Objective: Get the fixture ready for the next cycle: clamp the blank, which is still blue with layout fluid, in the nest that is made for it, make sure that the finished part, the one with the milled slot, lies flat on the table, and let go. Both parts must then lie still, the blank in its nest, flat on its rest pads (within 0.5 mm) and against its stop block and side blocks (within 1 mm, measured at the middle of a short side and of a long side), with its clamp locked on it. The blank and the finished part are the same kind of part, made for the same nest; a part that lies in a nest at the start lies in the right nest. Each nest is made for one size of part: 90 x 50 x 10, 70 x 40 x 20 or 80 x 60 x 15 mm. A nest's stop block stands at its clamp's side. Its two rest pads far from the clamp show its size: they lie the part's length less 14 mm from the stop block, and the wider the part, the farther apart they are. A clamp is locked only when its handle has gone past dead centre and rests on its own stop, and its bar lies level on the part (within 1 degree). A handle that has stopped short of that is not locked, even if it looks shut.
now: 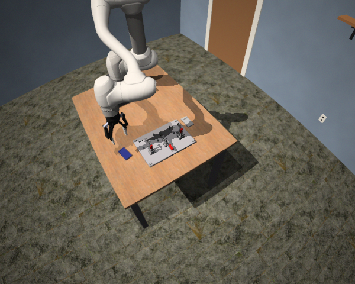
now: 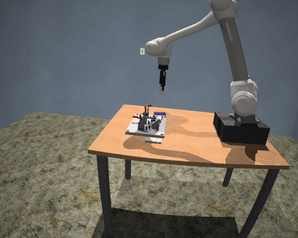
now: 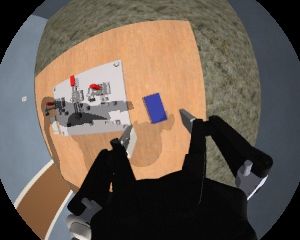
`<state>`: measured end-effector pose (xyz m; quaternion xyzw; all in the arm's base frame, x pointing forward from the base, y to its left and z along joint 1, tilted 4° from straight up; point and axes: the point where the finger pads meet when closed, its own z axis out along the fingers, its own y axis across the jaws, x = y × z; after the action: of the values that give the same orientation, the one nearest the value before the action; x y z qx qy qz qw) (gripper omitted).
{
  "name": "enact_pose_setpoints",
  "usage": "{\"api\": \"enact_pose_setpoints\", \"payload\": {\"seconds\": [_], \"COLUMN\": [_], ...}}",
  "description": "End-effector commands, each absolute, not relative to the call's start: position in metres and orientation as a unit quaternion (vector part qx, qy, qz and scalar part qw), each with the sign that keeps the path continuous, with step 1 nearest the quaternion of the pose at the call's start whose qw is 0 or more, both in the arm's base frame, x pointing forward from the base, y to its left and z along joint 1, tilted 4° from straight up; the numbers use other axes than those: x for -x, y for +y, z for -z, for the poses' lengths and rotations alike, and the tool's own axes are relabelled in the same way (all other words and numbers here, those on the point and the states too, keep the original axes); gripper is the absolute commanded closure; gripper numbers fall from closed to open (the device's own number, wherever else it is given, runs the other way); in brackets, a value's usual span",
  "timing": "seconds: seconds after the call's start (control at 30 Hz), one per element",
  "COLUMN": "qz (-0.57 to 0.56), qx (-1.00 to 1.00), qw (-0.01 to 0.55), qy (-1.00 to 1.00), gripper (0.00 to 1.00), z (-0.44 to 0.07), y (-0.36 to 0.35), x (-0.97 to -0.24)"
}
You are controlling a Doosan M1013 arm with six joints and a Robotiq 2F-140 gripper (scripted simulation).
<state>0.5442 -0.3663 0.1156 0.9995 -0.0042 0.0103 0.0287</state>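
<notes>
A white robot arm [image 2: 233, 46] is made of smooth rounded tubes and bulging joints. "DOOSAN" is printed in grey along one tube. A black box-shaped pedestal [image 2: 263, 133] is fitted beneath. A black pincer [image 1: 115, 129] with pale fingertips [image 2: 161, 89] is mounted.

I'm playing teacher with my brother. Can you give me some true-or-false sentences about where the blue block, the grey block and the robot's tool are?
1. The blue blank lies flat on the table, beside the fixture plate. True.
2. The tool is squeezing the blue blank. False: it hangs open above the table and holds nothing.
3. The grey finished part lies on the table on the other side of the fixture plate from the blank. True.
4. The blank sits in a nest under a clamp. False: it is off the plate.
</notes>
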Motion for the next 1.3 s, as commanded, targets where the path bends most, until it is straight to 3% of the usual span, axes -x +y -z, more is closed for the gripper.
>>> {"api": "enact_pose_setpoints", "payload": {"seconds": [0.0,0.8,1.27], "qz": [-0.010,-0.010,-0.010], "qx": [-1.000,-1.000,-1.000], "qw": [0.029,0.029,0.029], "qy": [-0.004,-0.004,-0.004], "gripper": [0.42,0.42,0.42], "z": [-0.107,-0.007,0.011], "y": [-0.367,-0.373,-0.374], "x": [-0.544,-0.546,-0.547]}}
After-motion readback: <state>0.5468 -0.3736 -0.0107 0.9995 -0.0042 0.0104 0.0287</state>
